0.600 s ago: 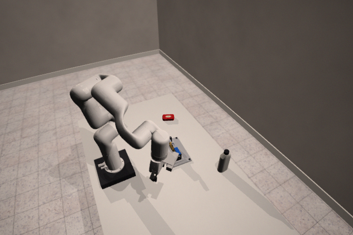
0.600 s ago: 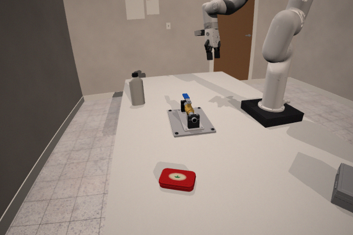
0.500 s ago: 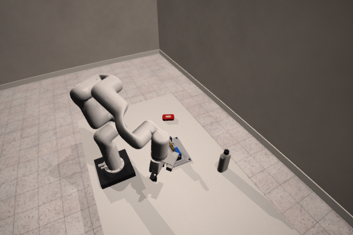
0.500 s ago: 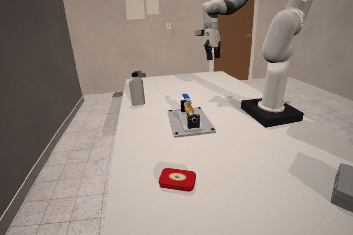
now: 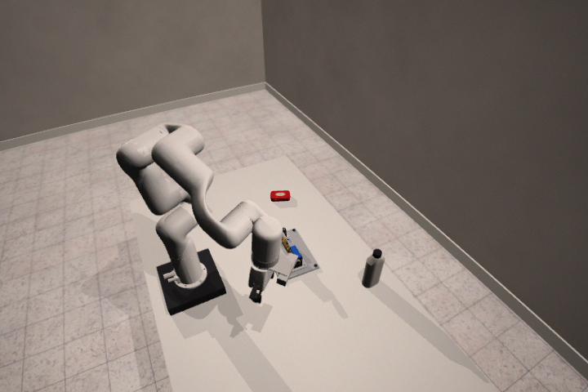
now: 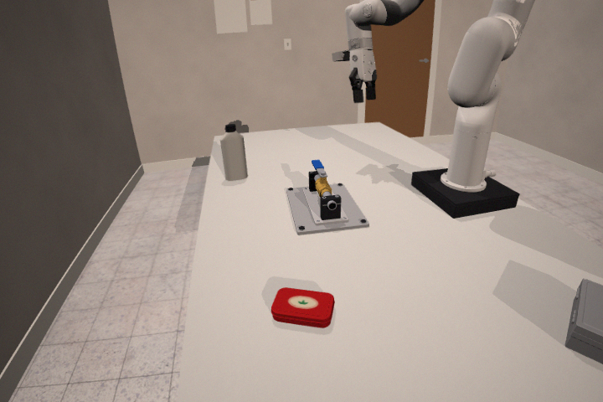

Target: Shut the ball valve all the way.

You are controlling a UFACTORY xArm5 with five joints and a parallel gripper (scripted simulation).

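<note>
1. The gripper (image 6: pixel 363 91) hangs high above the bench (image 6: pixel 406 293), fingers spread wide with nothing between them.
2. Well below it, the ball valve (image 6: pixel 324 188) sits on a grey plate (image 6: pixel 302 223); its blue handle (image 6: pixel 317 164) seems to lie along the brass body.
3. A grey bottle (image 6: pixel 234 153) stands off to one side of the gripper; a red tin (image 6: pixel 302 306) lies farther away.

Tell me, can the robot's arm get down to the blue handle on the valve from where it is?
Probably yes. The end effector hangs open and empty, high above the table, and nothing stands between it and the blue handle. The bottle and red tin sit well off to the sides.
</note>
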